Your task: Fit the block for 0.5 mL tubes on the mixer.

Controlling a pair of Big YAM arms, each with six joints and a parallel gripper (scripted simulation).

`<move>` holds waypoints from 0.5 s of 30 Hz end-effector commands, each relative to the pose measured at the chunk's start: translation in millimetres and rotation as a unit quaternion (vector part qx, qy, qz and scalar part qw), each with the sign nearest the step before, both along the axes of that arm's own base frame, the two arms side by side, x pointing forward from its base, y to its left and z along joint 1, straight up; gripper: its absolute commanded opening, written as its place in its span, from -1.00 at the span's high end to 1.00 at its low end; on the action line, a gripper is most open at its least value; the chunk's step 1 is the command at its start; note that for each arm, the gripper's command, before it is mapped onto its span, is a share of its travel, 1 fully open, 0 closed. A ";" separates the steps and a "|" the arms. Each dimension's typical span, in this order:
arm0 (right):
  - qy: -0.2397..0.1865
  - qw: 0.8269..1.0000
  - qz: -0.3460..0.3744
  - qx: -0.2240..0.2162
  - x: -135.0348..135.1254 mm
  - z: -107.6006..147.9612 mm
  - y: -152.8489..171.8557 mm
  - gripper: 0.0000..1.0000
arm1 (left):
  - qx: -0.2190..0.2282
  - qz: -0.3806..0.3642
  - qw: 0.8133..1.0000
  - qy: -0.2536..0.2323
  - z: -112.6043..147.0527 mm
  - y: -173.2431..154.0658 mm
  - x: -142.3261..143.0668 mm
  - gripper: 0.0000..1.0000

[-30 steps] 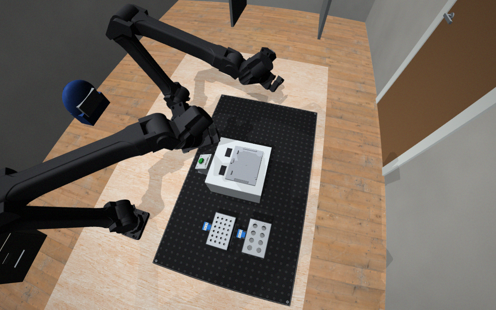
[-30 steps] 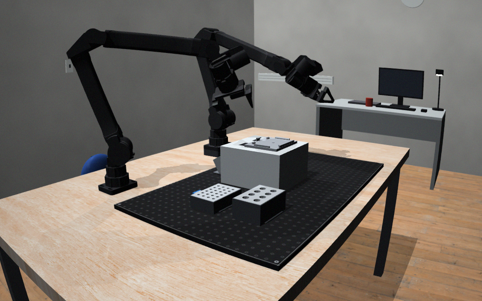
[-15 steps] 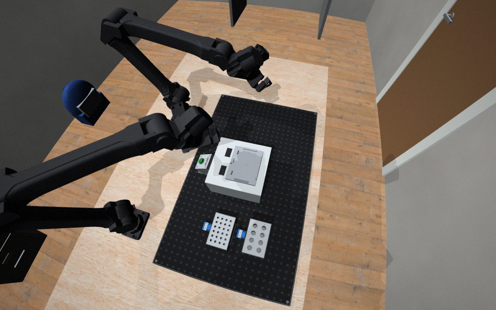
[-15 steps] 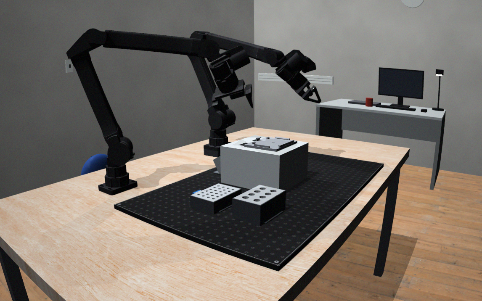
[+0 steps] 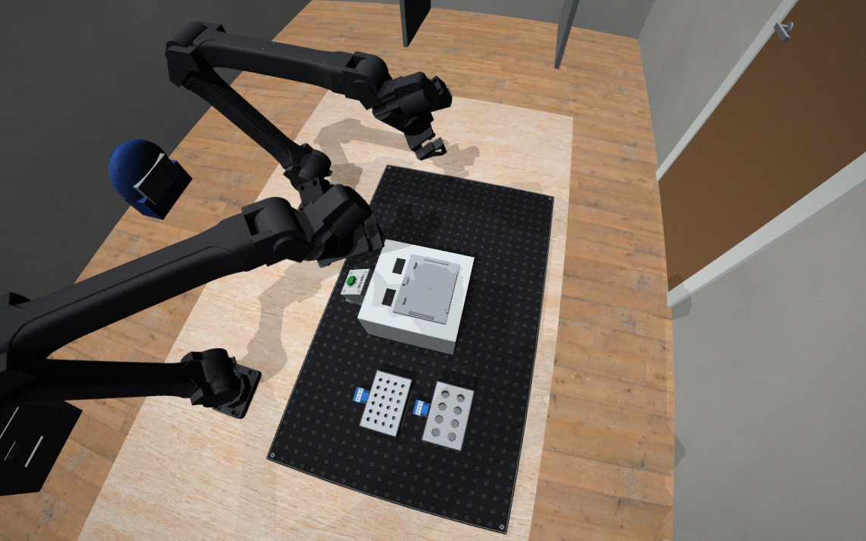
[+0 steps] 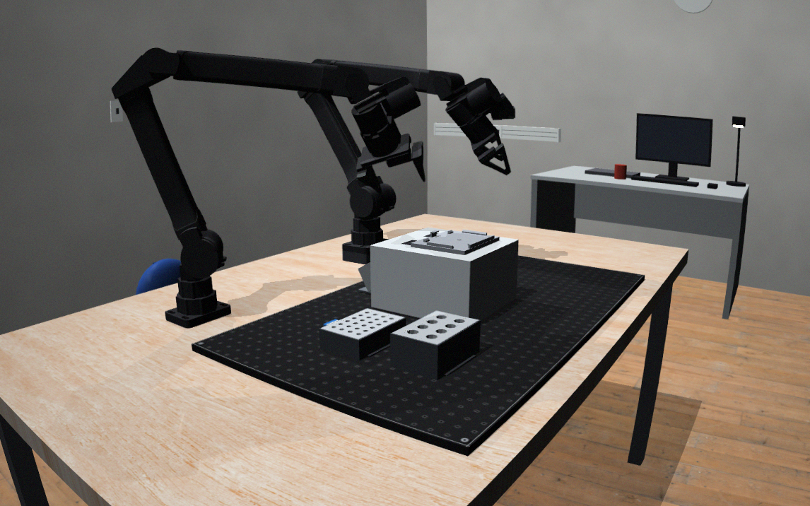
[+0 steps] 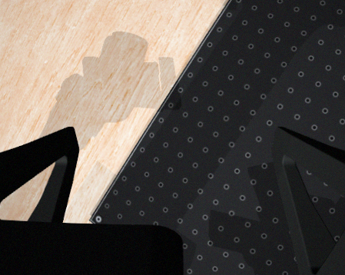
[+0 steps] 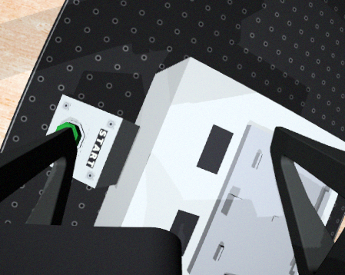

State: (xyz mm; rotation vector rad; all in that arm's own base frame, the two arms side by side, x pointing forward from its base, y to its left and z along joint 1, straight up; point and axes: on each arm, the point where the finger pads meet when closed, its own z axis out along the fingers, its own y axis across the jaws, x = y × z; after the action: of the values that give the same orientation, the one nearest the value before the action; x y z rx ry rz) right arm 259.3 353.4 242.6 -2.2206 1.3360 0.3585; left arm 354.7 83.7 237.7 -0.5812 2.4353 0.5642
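The white mixer point(image 5: 416, 335) point(image 6: 420, 279) point(image 8: 197, 119) stands mid-mat with a bare grey plate point(image 5: 431, 290) point(image 6: 459, 240) point(image 8: 243, 230) on top. A block with many small holes point(image 5: 386, 405) point(image 6: 343, 342) and a taller block with fewer, larger holes point(image 5: 448, 415) point(image 6: 414, 357) stand beside each other on the mat. Each has a blue lever; the print is too small to read. My left gripper point(image 5: 431, 149) point(image 6: 496, 160) point(image 7: 175, 137) is open and empty, high beyond the mixer. My right gripper point(image 8: 174, 137) is open and empty, above the mixer's front edge and start box.
A small box with a green start button point(image 5: 351, 279) stands at the mixer's front. The black perforated mat point(image 5: 329, 430) point(image 6: 307, 377) point(image 7: 220, 127) lies on the wooden table point(image 5: 154, 470) point(image 6: 81, 352) point(image 7: 35, 57). My right forearm crosses above the near side of the table.
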 end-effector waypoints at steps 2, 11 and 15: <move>-0.005 1.000 -0.002 0.004 1.8 10.9 -0.1 -1.00 | -0.006 -0.035 0.999 -0.001 41.0 -11.3 -14.3 -1.00; -0.005 1.000 -0.002 0.004 1.6 10.9 0.1 -1.00 | -0.037 -0.067 0.996 0.048 45.0 -23.1 -39.1 -1.00; -0.005 1.000 -0.001 0.004 1.4 10.9 0.2 -1.00 | -0.056 -0.085 0.992 0.075 52.3 -28.0 -62.6 -1.00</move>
State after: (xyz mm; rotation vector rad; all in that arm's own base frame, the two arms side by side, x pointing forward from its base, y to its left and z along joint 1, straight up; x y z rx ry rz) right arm 259.3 353.4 242.6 -2.2206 1.3360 0.3585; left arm 295.5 56.5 253.4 -0.4238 2.6618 0.4363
